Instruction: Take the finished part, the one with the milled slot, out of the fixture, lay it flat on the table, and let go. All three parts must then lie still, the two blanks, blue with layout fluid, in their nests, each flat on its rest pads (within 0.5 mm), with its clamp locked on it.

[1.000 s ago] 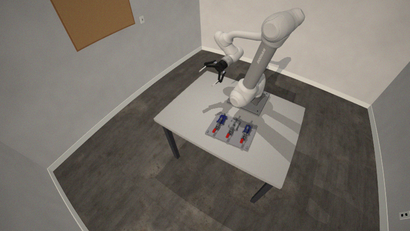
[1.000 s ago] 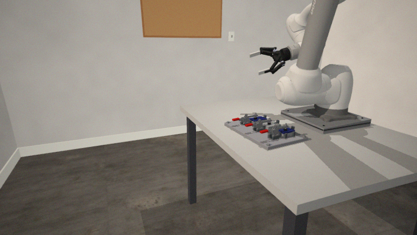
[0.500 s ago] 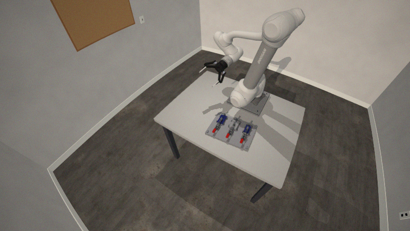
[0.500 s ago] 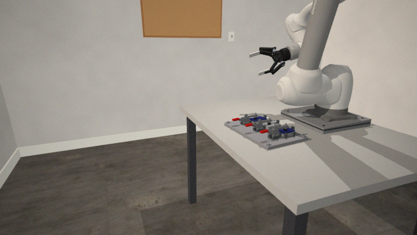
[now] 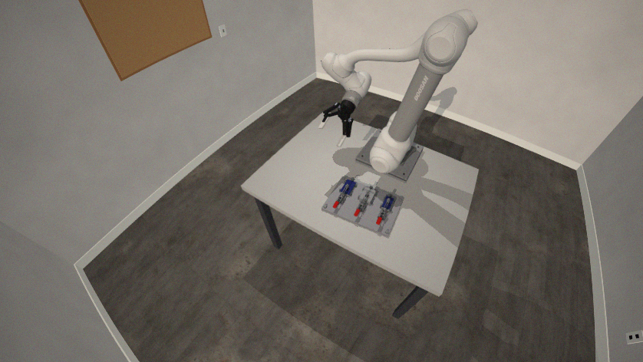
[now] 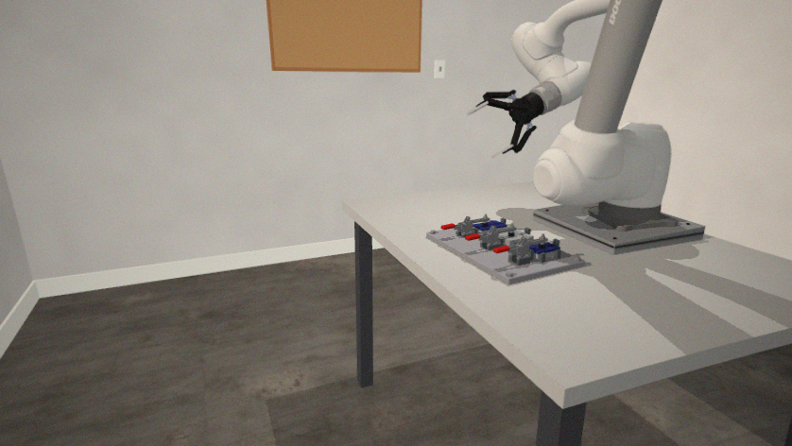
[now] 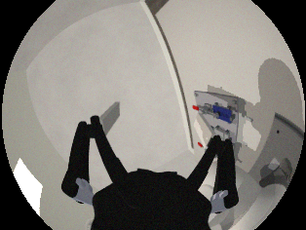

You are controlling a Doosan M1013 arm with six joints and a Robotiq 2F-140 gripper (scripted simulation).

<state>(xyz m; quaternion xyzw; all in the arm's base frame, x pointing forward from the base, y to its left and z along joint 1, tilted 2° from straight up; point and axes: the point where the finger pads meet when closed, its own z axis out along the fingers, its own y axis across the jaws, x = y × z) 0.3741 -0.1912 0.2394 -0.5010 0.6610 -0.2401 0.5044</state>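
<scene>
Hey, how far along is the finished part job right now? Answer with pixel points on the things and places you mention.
Looks barely started. The blue blanks [image 5: 347, 185] [image 5: 387, 202] sit in the fixture [image 5: 341, 215] [image 6: 507, 277]. The open gripper [image 5: 332, 136] [image 6: 485, 134] holds nothing. The pale middle part [image 5: 370, 193] remains to be unclamped, lifted out and laid flat.

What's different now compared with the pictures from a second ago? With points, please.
The jaws have swung round and tipped further downward, moving a little toward the arm's base plate [image 5: 366, 158] [image 6: 576, 232]. They are open both then and now, and nothing was taken hold of or let go. The fixture plate [image 5: 331, 207] [image 6: 471, 255] [image 7: 202, 94], the two blue blanks and the red-tipped clamps look unmoved.
</scene>
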